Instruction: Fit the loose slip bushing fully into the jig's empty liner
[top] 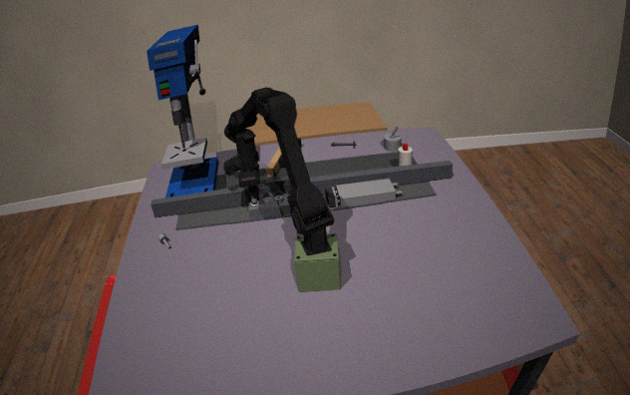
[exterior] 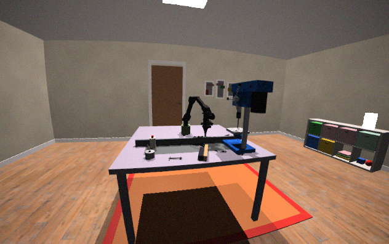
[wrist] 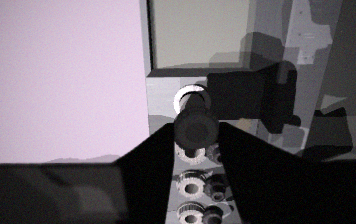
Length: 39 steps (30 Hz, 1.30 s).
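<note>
My gripper (top: 253,196) points down over the left part of the jig, between its two dark rails. It is shut on the loose slip bushing (wrist: 196,129), whose dark round head shows between the fingers in the wrist view. The bushing hangs just short of the empty liner (wrist: 191,98), a pale ring at the end of the light grey sliding plate (wrist: 162,100). I cannot tell whether its tip touches the liner. Behind the bushing, several other liners (wrist: 191,186) in the row hold bushings. The gripper also shows small in the exterior view (exterior: 205,133).
A light grey pusher block (top: 365,192) sits in the jig to the right of the arm. A blue drill press (top: 179,100) stands at the back left. A wooden block (top: 273,162), a bolt (top: 344,145), a grey pot (top: 392,141) and a white bottle (top: 405,155) lie behind the jig. A small grey pin (top: 164,240) lies front left.
</note>
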### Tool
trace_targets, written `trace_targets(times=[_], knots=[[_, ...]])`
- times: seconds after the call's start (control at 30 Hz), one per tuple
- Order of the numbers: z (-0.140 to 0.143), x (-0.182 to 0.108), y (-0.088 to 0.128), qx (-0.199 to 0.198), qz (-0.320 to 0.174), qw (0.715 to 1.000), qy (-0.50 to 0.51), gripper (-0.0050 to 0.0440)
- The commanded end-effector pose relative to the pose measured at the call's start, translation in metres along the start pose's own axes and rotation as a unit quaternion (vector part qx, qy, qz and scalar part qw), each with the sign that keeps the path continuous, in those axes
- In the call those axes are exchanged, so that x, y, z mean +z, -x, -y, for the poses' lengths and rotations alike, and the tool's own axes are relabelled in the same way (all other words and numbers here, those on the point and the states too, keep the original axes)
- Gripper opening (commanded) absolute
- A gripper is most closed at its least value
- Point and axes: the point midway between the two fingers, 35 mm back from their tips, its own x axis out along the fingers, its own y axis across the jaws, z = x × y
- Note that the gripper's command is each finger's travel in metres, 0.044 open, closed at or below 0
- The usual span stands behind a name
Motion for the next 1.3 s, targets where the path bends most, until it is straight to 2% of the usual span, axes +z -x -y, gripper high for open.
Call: trace_targets(times=[0.0,0.47,0.67,1.27], knots=[[0.004,0.002,0.008,-0.012,0.006,1.0,0.0,-0.005],[0.001,0.0,-0.005,-0.001,0.002,1.0,0.001,-0.005],[0.001,0.0,0.001,-0.006,0.005,1.0,0.0,-0.005],[0.0,-0.001,-0.008,-0.001,0.002,1.0,0.001,-0.005]])
